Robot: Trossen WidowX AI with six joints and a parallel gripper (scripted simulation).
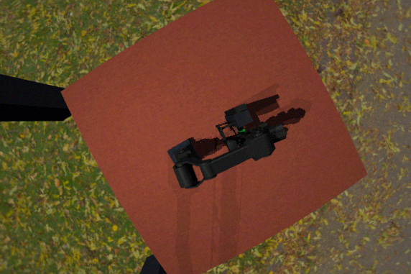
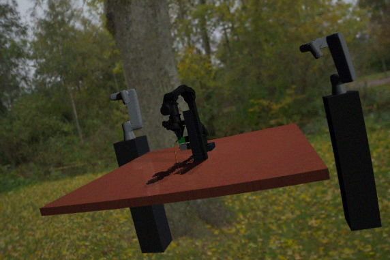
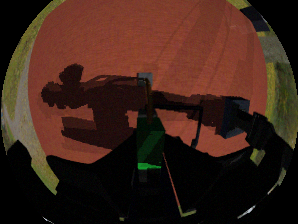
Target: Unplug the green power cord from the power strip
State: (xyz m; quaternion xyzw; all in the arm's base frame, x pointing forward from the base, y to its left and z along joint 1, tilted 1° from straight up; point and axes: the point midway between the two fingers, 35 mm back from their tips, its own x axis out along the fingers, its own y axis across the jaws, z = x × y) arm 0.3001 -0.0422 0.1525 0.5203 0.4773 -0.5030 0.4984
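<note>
Gripper [image 2: 181, 136] pointed down, fingers clamped narrow on green plug [image 3: 148, 151], just above power strip [image 2: 208, 146] on red table [image 2: 259, 157]. Whether plug was seated: couldn't tell. Exterior view showed thin cord [image 2: 176, 152] hanging to table; top view showed only green speck [image 1: 243, 130] under arm.

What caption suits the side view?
Arm's pincer closing on the green plug above the red table.
</note>
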